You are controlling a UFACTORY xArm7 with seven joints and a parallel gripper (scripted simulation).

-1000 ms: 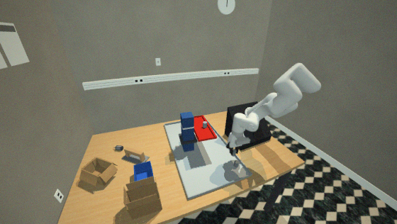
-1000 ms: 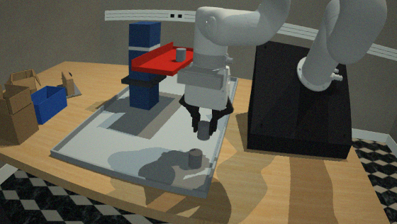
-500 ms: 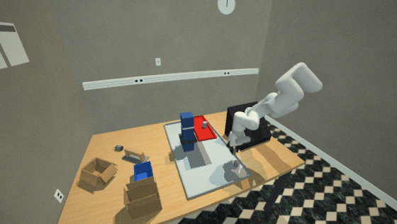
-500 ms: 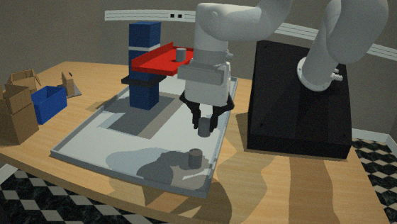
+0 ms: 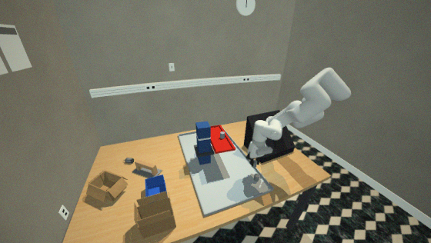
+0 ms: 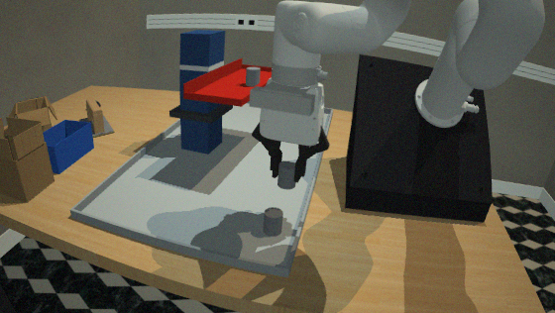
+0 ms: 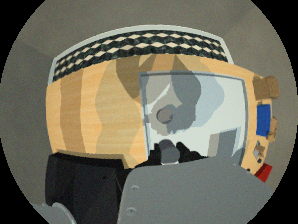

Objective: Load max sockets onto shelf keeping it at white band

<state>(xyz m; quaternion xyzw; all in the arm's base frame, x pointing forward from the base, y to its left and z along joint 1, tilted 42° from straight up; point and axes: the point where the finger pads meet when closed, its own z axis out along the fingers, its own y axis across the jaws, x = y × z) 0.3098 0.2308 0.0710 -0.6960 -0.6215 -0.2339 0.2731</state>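
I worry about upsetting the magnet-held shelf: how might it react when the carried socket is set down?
The red shelf juts sideways off the blue post, so a hard landing would probably slide it. The socket in the tool looks squat and rigid, unlikely to tip upright.

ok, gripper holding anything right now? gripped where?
Yes: the gripper is shut on a grey socket, fingers pinching its upper sides, and the socket hangs above the tray.
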